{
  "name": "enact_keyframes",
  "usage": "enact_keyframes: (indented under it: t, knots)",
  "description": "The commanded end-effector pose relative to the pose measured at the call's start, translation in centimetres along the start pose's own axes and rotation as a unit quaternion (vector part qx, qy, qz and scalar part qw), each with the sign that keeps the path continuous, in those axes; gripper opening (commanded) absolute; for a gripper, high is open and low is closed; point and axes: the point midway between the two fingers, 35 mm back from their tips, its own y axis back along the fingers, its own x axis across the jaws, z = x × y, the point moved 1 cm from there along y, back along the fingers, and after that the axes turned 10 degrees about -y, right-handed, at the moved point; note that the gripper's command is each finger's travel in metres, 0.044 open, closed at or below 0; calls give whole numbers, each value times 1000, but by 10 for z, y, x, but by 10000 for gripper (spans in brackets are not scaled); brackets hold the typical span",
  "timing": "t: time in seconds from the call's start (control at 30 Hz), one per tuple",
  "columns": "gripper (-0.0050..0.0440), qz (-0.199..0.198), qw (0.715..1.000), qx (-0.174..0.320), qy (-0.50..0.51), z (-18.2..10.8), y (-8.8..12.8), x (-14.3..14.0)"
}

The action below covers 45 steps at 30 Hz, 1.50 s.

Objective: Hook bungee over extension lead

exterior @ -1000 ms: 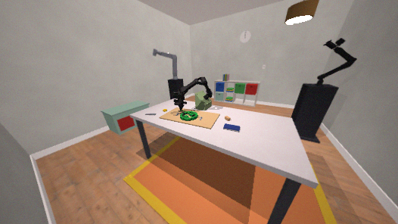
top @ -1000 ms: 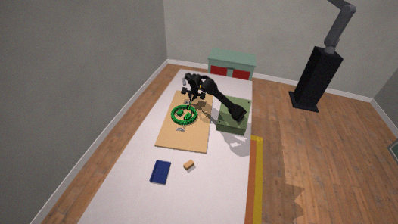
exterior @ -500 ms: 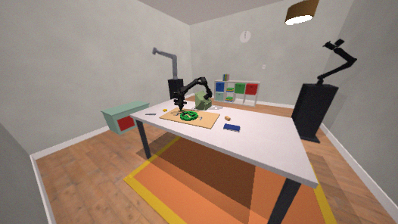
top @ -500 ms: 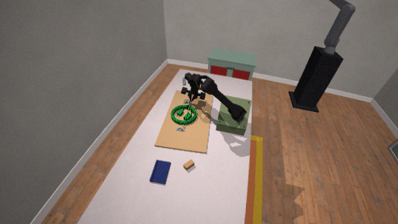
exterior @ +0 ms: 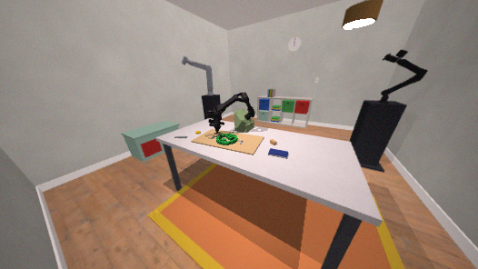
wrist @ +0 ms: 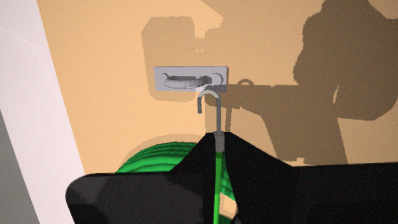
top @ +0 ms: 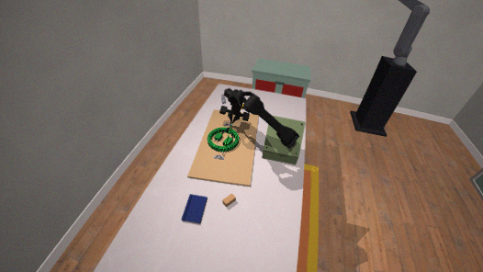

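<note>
Green bungee (wrist: pixel 218 170) pinched in my jaws, grey hook (wrist: pixel 210 102) just beside far eye (wrist: pixel 190 79). Green coiled lead (top: pixel 223 139) flat on board (top: pixel 223 153), table's far-left area.

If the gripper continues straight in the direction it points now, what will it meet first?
Probably the tie-down eye on the board. The gripper, its jaws shut on the bungee, points the hook at the eye's base plate. The hook's tip looks very near the eye, though depth is unclear.

White table (top: pixel 257 239) carries a tan board (top: pixel 207 165), green arm base (top: pixel 275 153) — blue book (top: pixel 195 209), small block (top: pixel 229 199).
</note>
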Motion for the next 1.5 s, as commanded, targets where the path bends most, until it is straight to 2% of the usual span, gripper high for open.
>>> enact_keyframes:
  t: [0.0, 0.97, 1.47]
  knots:
    - [-50, 19, 999, -30, 2, 20, 14, 9]
    - [-50, 18, 999, -29, 2, 19, 13, 8]
    - [-50, 7, 1000, -4, 6, -1, 5, 6]
